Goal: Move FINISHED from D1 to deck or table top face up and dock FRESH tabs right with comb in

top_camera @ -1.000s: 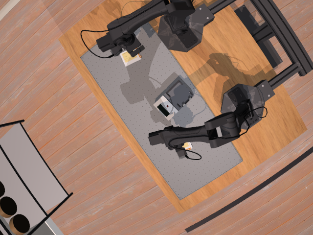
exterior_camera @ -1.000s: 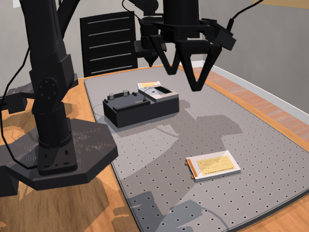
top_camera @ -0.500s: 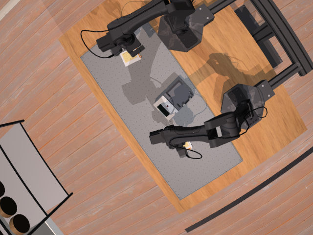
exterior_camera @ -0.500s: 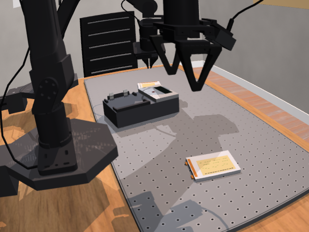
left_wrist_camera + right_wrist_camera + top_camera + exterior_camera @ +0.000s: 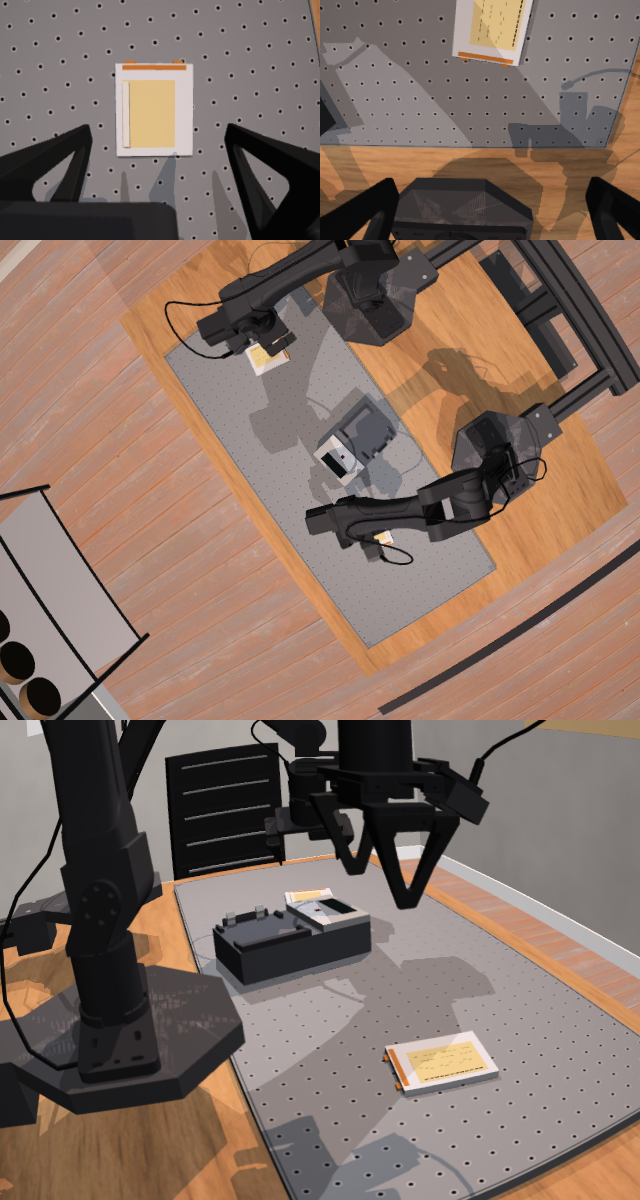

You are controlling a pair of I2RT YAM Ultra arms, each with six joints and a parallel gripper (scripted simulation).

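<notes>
FINISHED (image 5: 261, 362) (image 5: 447, 1058) (image 5: 492, 27), a white cassette with a yellow window, dark bands and copper tabs, lies flat on the deck, printed face up. My right gripper (image 5: 381, 888) (image 5: 490, 188) is open and empty, high above the deck near it. FRESH (image 5: 383, 538) (image 5: 308, 895) (image 5: 184, 115) lies flat on the deck beyond the dock, yellow window up, tabs at the top of the left wrist view. Its white comb (image 5: 126, 115) stands along one side of the window. My left gripper (image 5: 159, 131) is open above FRESH, holding nothing. The dock D1 (image 5: 369, 432) (image 5: 305, 949) has an empty bay.
D1's raised white panel with a dark display (image 5: 334, 465) (image 5: 338, 906) stands at one end of its body. The perforated deck (image 5: 372, 601) (image 5: 516, 1133) carries the dock and both cassettes. A wooden table (image 5: 578, 493) surrounds the deck. The arm bases stand along one long side.
</notes>
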